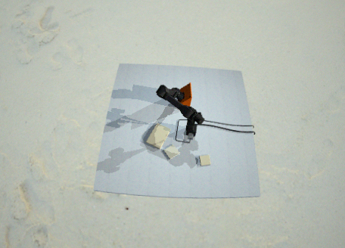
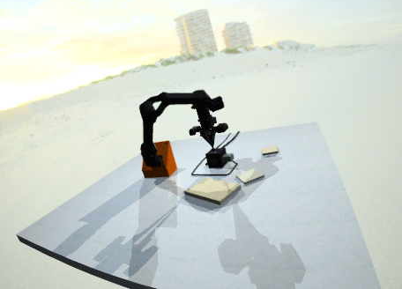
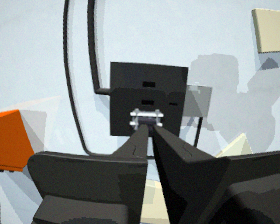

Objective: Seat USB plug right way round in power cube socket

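Observation:
The black power cube [image 2: 215, 159] [image 3: 125, 75] stands on the table, with dark slots in its top. The silvery metal of the USB plug [image 3: 146, 119] shows at the cube's near edge in the wrist view, right at the fingertips. My gripper [image 2: 213, 147] [image 3: 149, 130] points down over the cube's top and is shut on the plug. The fingers hide most of the plug's body, and I cannot tell how deep it sits or which way round it is. In the top view the arm hides most of the cube.
A grey block [image 3: 198, 101] juts from the cube's side. A dark cable [image 1: 176, 130] [image 3: 70, 100] loops around the cube. Cream slabs [image 1: 158, 136] [image 2: 212, 190] and smaller cream pieces [image 1: 204, 160] [image 2: 270, 151] lie nearby. An orange block [image 1: 187, 97] [image 2: 165, 160] [image 3: 12, 140] stands by the arm's base.

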Controlling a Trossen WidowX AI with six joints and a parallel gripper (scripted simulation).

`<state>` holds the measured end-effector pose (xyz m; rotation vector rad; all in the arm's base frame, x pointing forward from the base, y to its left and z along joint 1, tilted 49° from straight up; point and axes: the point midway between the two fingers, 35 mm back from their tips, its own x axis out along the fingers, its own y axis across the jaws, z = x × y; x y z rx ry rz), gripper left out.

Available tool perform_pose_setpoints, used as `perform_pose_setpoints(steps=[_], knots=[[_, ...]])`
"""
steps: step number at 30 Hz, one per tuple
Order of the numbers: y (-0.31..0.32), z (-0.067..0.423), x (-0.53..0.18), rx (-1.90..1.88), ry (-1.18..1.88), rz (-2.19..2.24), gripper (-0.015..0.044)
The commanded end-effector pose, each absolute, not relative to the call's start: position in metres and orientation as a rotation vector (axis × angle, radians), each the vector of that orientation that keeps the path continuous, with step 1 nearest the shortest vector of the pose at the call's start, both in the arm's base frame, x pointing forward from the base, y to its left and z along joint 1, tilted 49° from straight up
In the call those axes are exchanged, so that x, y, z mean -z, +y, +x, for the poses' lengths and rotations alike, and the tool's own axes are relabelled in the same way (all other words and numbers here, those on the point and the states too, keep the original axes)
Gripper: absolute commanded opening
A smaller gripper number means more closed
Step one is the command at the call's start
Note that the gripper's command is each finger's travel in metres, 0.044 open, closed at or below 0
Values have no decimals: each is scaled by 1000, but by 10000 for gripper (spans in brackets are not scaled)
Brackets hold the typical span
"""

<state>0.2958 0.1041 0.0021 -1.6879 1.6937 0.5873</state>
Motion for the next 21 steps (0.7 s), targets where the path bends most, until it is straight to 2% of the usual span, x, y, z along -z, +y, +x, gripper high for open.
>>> perform_pose_setpoints(steps=[1, 21], knots=[[104, 297, -2, -588, 1690, -1693, 0], [102, 297, -1, -588, 1690, -1693, 0]])
